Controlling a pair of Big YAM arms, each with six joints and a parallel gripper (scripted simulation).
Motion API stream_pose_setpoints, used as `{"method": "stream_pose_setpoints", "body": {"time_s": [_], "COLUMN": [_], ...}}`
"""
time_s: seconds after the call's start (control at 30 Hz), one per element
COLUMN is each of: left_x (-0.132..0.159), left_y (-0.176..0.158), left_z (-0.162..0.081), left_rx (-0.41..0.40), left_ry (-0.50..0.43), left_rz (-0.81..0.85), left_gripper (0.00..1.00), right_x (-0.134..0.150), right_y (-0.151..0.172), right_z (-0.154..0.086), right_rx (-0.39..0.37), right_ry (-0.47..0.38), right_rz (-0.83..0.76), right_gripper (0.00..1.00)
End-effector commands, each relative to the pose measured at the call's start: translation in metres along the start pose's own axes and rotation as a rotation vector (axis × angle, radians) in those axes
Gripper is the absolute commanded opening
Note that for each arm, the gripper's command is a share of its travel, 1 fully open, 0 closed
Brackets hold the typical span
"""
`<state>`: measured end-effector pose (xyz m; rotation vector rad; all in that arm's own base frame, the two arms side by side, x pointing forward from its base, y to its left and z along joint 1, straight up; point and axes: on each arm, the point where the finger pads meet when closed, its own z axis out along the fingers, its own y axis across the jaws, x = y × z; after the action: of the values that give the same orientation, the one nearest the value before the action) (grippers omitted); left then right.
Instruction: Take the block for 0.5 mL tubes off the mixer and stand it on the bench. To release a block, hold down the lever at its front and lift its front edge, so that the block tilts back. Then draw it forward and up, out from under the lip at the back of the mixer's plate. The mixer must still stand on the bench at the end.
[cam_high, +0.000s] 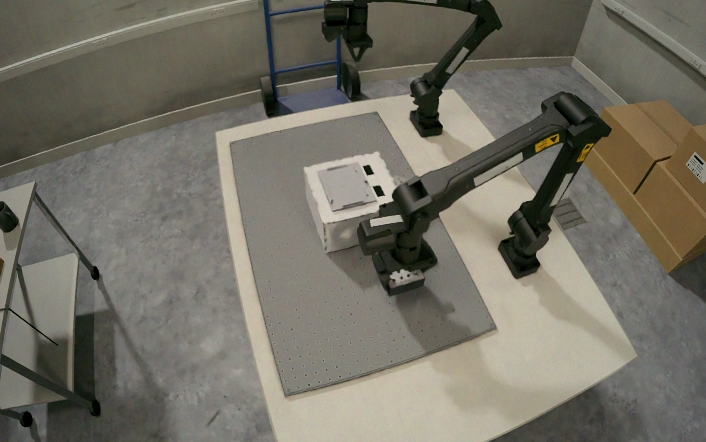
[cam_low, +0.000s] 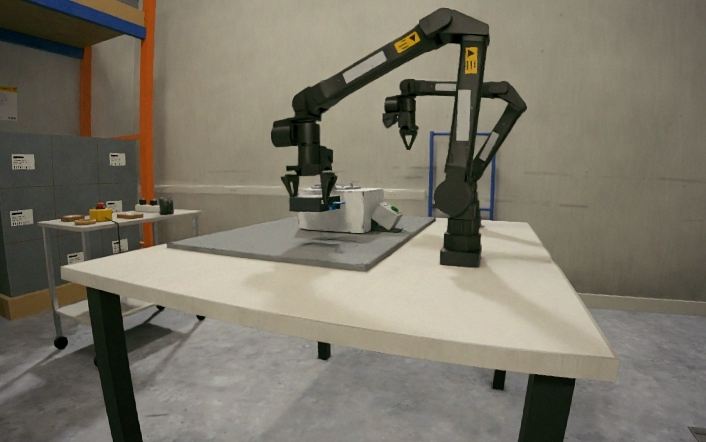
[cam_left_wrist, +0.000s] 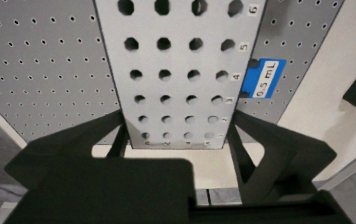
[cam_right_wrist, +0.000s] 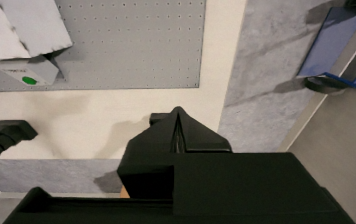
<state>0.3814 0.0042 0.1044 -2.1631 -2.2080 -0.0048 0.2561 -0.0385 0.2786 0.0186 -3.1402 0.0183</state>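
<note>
The block for 0.5 mL tubes (cam_high: 405, 281) (cam_low: 306, 204) (cam_left_wrist: 179, 60) is dark-sided with a pale, holed top and a blue "0.5 mL" tag (cam_left_wrist: 265, 79). My left gripper (cam_low: 311, 200) (cam_left_wrist: 177, 111) is shut on it across its width. The block hangs roughly level in the air above the grey perforated board, its shadow below. The white mixer (cam_high: 341, 235) (cam_low: 355, 210) (cam_right_wrist: 12, 37) stands upright on the board, beside the held block in the top view. Its top plate (cam_high: 346, 187) bears no block. The lever is too small to make out. My right gripper (cam_high: 357, 57) (cam_low: 409, 147) (cam_right_wrist: 178, 111) is shut and empty, high up.
The grey perforated board (cam_high: 312, 322) (cam_low: 234, 247) (cam_left_wrist: 50, 65) (cam_right_wrist: 150, 45) lies on the pale table (cam_high: 547, 333) (cam_low: 416, 307). A sloped panel with a green button (cam_low: 387, 215) (cam_right_wrist: 29, 80) projects from the mixer. A side cart (cam_low: 119, 222) and cardboard boxes (cam_high: 646, 156) stand off the table.
</note>
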Motion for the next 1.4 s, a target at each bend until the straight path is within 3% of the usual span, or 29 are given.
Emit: {"method": "stream_pose_setpoints", "body": {"time_s": [0.0,0.37,1.03,1.37], "left_x": [0.002,0.002,0.001,0.001], "left_y": [0.025,0.028,0.036,0.031], "left_z": [-0.046,-0.05,-0.041,-0.032], "left_rx": [-0.113,-0.123,-0.104,-0.08], "left_ry": [-0.008,-0.008,-0.007,-0.006], "left_rz": [-0.004,-0.005,-0.005,-0.004], "left_gripper": [0.0,0.0,0.0,0.0], "right_x": [-0.016,-0.017,-0.002,-0.008], "right_y": [0.0,-0.001,0.002,0.001], "right_z": [-0.024,-0.026,0.003,-0.009], "right_rx": [0.008,0.009,-0.002,0.002], "right_ry": [-0.068,-0.072,0.003,-0.027], "right_rz": [-0.001,-0.001,-0.001,-0.001], "right_gripper": [0.0,0.0,0.0,0.0]}}
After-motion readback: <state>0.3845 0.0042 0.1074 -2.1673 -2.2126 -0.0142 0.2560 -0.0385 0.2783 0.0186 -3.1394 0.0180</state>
